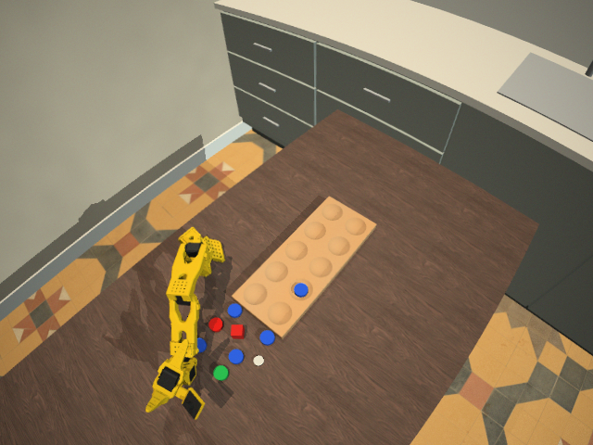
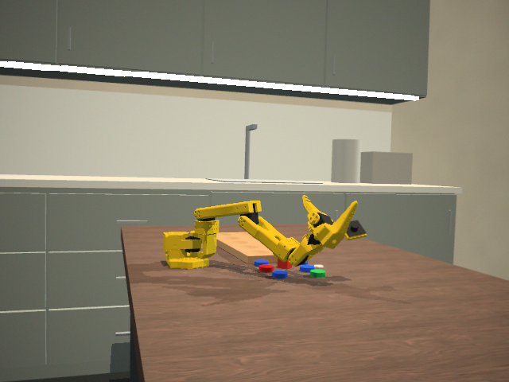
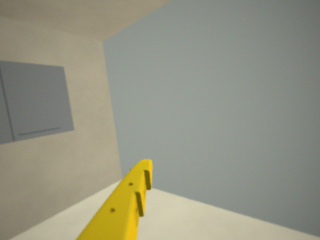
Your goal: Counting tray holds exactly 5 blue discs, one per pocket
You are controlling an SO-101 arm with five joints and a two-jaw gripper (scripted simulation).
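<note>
- The gripper (image 2: 331,207) is raised off the table and tilted upward, right of centre in the exterior view, jaws spread as wide as they go and holding nothing.
- The counting tray (image 1: 364,235) lies diagonally at the centre of the top view; one blue disc (image 1: 300,289) rests in a pocket near its lower end, and the other pockets are bare.
- Loose blue discs lie below the tray: one (image 1: 234,310) just off its lower-left corner, one (image 1: 267,336) under its bottom edge, one (image 1: 235,355) lower down, and one (image 1: 201,345) partly hidden by the arm (image 1: 183,306).
- Among them sit a red disc (image 1: 215,324), a red cube (image 1: 237,331), a green disc (image 1: 220,372) and a white disc (image 1: 258,361).
</note>
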